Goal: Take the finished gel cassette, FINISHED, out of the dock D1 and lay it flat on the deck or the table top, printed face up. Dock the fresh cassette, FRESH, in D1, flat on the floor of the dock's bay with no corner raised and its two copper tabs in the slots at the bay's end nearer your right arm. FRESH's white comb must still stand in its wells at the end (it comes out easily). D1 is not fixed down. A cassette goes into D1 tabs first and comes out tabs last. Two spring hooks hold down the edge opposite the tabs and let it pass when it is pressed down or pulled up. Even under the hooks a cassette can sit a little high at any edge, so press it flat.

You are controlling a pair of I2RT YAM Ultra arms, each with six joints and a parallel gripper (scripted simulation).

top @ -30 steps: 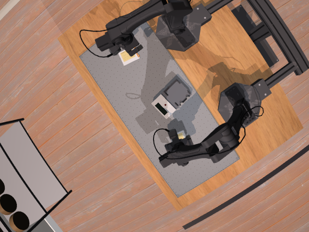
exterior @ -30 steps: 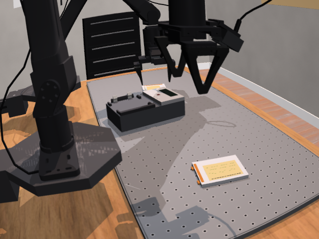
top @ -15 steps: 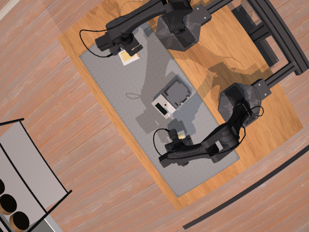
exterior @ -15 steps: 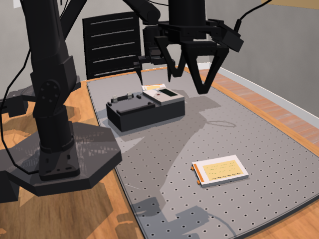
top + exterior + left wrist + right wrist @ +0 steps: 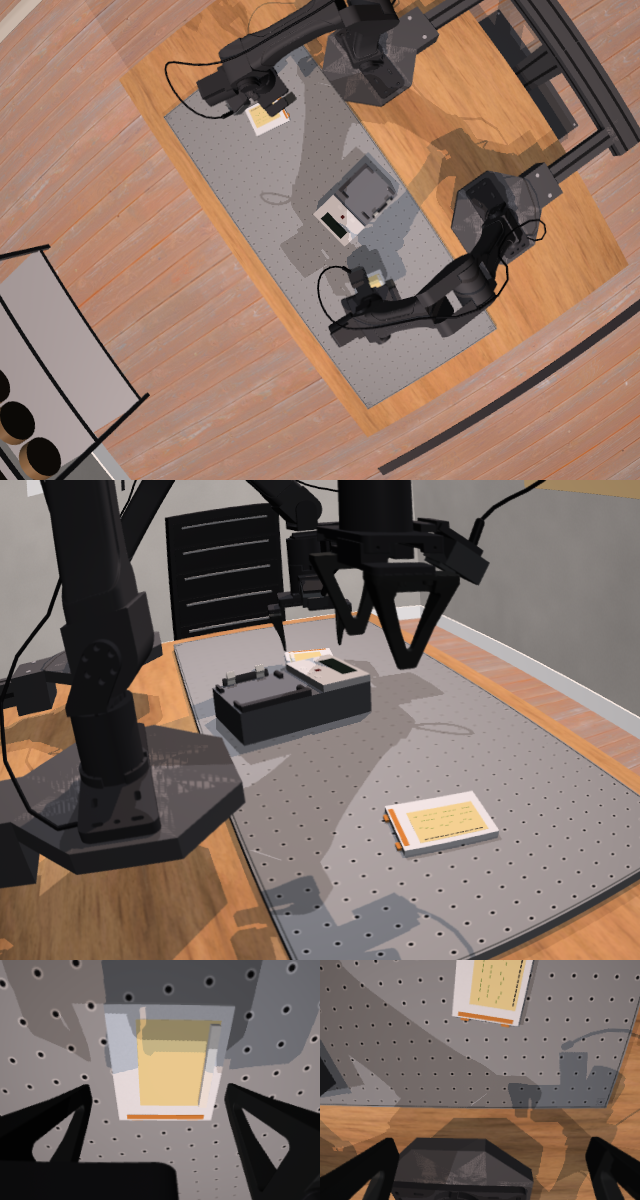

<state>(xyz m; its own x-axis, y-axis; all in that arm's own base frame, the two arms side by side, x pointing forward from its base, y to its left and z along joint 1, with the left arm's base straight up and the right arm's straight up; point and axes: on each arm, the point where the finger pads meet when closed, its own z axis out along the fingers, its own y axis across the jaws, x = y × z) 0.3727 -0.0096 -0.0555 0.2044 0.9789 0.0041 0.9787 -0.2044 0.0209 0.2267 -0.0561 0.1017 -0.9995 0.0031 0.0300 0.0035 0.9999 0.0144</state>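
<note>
FINISHED (image 5: pixel 257 117) (image 5: pixel 449 818) (image 5: pixel 492 990) lies flat on the deck, face up with its printed marks showing, away from the dock. D1 (image 5: pixel 368 190) (image 5: pixel 310 707) stands with its bay empty. FRESH (image 5: pixel 375 280) (image 5: pixel 308 656) (image 5: pixel 170 1080) lies flat on the deck beyond the dock. Its white comb (image 5: pixel 213 1047) shows along one side of the yellow gel. My left gripper (image 5: pixel 312 645) (image 5: pixel 159 1091) is open above FRESH, fingers spread to either side of it and not touching it. My right gripper (image 5: pixel 381 649) (image 5: pixel 490 1148) is open and empty, raised high above the deck near FINISHED.
The dock's raised white panel with a dark display (image 5: pixel 333 225) (image 5: pixel 338 664) adjoins the bay. Two pale metal clips (image 5: pixel 231 678) stand at one bay edge. The perforated deck (image 5: pixel 217 155) (image 5: pixel 516 769) lies on the wooden table, and both arm bases stand along one long side.
</note>
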